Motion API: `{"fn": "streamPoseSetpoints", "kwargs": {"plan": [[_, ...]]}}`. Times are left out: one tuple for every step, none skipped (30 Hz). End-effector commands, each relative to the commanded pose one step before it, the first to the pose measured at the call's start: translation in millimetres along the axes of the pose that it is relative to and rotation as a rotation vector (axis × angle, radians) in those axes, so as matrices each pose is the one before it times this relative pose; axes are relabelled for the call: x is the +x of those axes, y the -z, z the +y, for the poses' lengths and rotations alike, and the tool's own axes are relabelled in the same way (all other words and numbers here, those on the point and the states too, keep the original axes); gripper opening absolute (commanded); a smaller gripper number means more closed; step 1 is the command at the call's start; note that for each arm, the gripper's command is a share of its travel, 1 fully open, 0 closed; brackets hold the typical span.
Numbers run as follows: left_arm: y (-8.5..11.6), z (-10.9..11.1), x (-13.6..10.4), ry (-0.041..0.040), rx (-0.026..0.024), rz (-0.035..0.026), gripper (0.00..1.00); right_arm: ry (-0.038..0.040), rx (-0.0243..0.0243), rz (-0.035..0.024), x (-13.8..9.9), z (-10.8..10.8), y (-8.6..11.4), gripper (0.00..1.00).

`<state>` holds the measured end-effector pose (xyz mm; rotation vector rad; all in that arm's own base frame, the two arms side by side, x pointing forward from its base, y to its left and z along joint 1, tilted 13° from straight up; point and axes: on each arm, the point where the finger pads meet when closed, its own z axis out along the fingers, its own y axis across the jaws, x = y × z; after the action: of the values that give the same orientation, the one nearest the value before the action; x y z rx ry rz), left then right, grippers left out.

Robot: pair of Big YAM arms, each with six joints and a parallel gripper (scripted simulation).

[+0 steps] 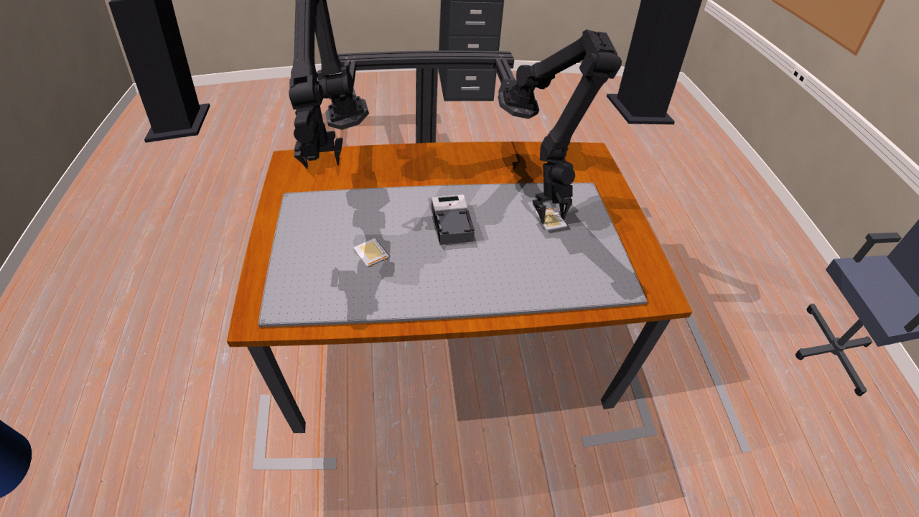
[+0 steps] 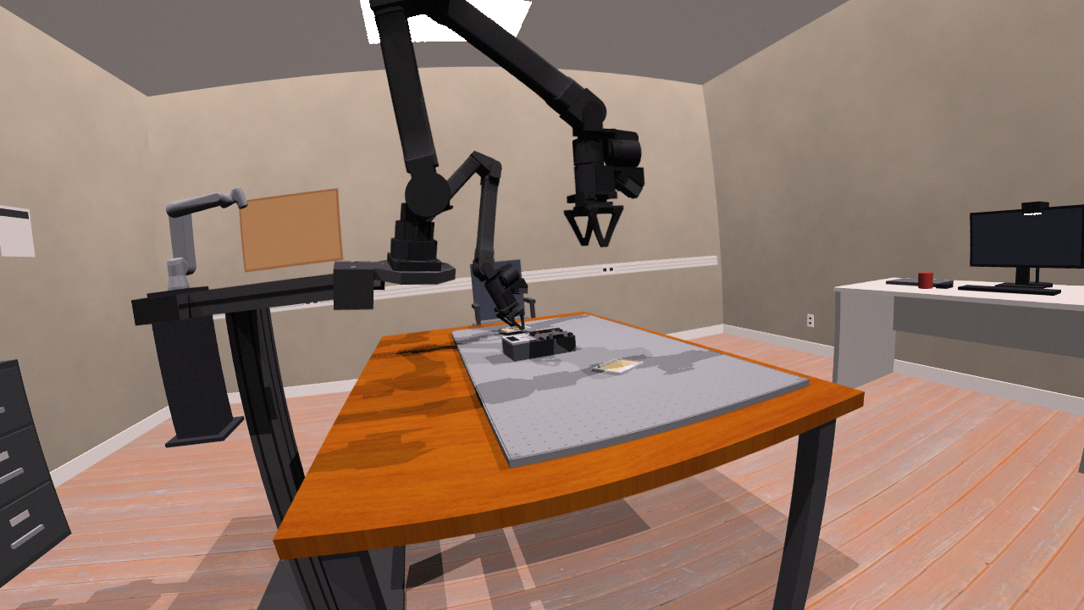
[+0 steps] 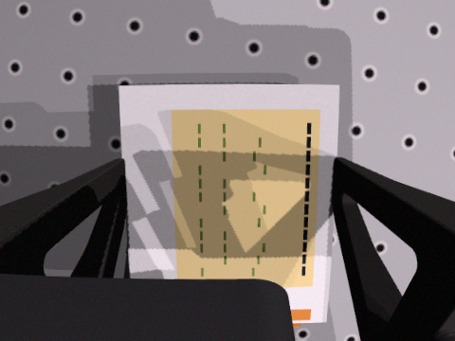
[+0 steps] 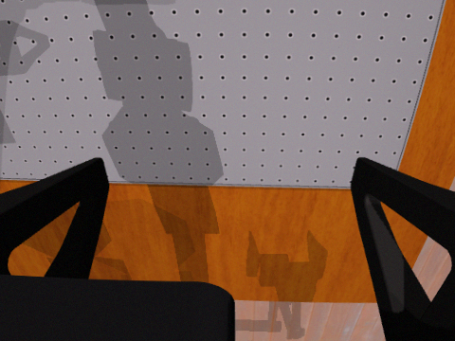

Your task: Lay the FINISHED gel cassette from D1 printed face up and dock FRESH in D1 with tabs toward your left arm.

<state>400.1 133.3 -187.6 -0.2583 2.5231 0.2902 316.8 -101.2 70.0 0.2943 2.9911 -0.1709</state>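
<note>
Black left pincer (image 1: 553, 217) (image 2: 517, 326) (image 3: 229, 161), wide, gripping cassette (image 1: 554, 225) (image 2: 509, 330) (image 3: 242, 137)

Held cassette's (image 3: 246, 199) lower edge hidden behind dark camera-side block (image 3: 142, 308).

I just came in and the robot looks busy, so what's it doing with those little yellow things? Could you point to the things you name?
The left gripper (image 1: 553, 217) (image 2: 515, 326) (image 3: 229, 171) is holding a gel cassette (image 1: 553, 225) (image 2: 509, 330) (image 3: 246, 123) with green and black dashes, low over the grey deck (image 1: 514, 283) (image 2: 644, 417) (image 3: 403, 57) (image 4: 284, 71). Another gel cassette (image 1: 370, 249) (image 2: 620, 366) lies on the deck. The dock (image 1: 457, 238) (image 2: 542, 348) between them has no cassette in its bay. The right gripper (image 1: 321, 160) (image 2: 594, 243) (image 4: 229, 171) is open and holds nothing.
</note>
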Motion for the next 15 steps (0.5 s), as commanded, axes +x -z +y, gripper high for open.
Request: {"fn": "streamPoseSetpoints", "kwargs": {"plan": [[-0.77,5.66,-7.33,-0.00081,-0.00771,-0.02584,0.0,0.0083,-0.00137,-0.03041,-22.26,-3.38,13.77,1.0],[-1.17,0.03,0.64,-0.00007,-0.00009,-0.00005,0.0,0.0,0.0,0.0,0.0,0.0,0.0,1.0],[-1.17,0.03,0.64,0.0,0.0,0.0,0.0,0.0,0.0,0.0,0.0,0.0,0.0,1.0],[-1.17,0.03,0.64,0.0,0.0,0.0,0.0,0.0,0.0,0.0,0.0,0.0,0.0,1.0],[-1.17,0.03,0.64,0.0,0.0,0.0,0.0,0.0,0.0,0.0,0.0,0.0,0.0,1.0],[-1.17,0.03,0.64,0.0,0.0,0.0,0.0,0.0,0.0,0.0,0.0,0.0,0.0,1.0],[-1.17,0.03,0.64,0.0,0.0,0.0,0.0,0.0,0.0,0.0,0.0,0.0,0.0,1.0],[0.0,0.0,0.0,0.0,0.0,0.0,0.0,0.0,0.0,0.0,0.0,0.0,0.0,1.0],[0.0,0.0,0.0,0.0,0.0,0.0,0.0,0.0,0.0,0.0,0.0,0.0,0.0,1.0],[0.0,0.0,0.0,0.0,0.0,0.0,0.0,0.0,0.0,0.0,0.0,0.0,0.0,1.0],[0.0,0.0,0.0,0.0,0.0,0.0,0.0,0.0,0.0,0.0,0.0,0.0,0.0,1.0],[0.0,0.0,0.0,0.0,0.0,0.0,0.0,0.0,0.0,0.0,0.0,0.0,0.0,1.0],[0.0,0.0,0.0,0.0,0.0,0.0,0.0,0.0,0.0,0.0,0.0,0.0,0.0,1.0],[0.0,0.0,0.0,0.0,0.0,0.0,0.0,0.0,0.0,0.0,0.0,0.0,0.0,1.0],[0.0,0.0,0.0,0.0,0.0,0.0,0.0,0.0,0.0,0.0,0.0,0.0,0.0,1.0]]}}
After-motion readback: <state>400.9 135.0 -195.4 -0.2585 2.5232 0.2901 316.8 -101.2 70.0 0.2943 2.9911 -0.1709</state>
